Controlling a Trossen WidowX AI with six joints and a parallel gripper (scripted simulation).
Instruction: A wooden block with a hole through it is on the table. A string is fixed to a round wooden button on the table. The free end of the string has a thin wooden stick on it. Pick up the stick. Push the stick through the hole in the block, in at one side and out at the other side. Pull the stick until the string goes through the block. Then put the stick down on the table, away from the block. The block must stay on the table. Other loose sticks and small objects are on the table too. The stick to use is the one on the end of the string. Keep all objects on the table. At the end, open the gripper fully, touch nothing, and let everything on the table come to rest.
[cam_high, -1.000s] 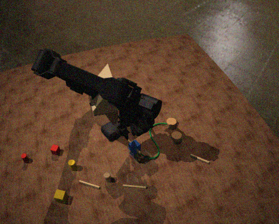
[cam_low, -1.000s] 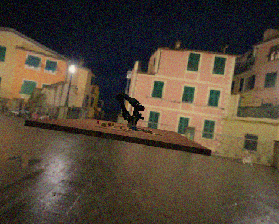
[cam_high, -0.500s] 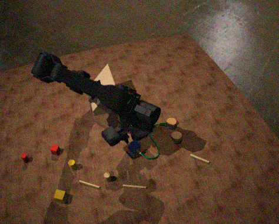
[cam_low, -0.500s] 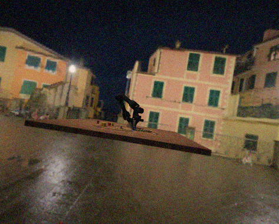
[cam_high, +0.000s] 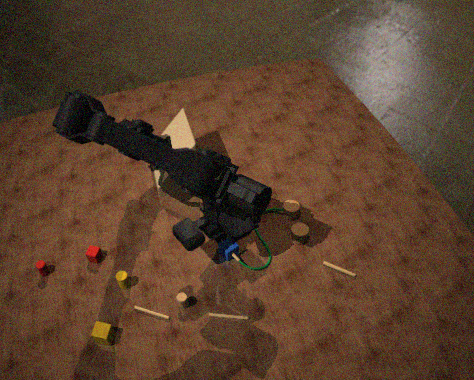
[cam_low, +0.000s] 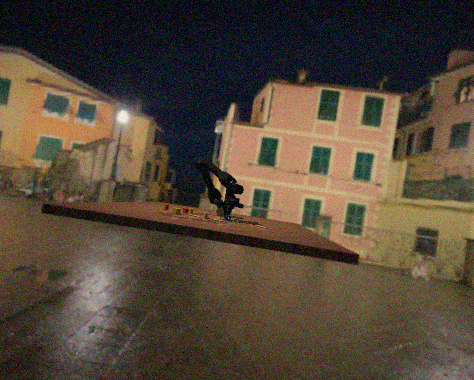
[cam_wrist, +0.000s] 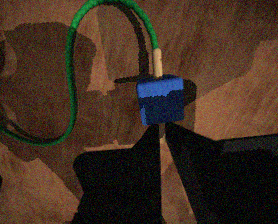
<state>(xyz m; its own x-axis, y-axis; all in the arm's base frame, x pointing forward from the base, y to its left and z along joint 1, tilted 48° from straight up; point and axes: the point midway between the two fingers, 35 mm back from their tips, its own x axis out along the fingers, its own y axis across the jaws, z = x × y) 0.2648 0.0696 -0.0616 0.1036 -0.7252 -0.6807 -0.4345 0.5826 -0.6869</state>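
The blue block has the wooden stick through its hole. The stick's string end sticks out of the far side in the wrist view; its other end shows at the near side, between the fingertips. My gripper is shut on that near end, with the fingertips close against the block. The green string curves from the stick, outside the block, back to the round wooden button. Whether the block sits flat is hard to tell.
A second wooden disc lies beside the button. Loose sticks and a small pale cylinder lie around. Farther left are a red cube, red cylinder, yellow cylinder and yellow cube.
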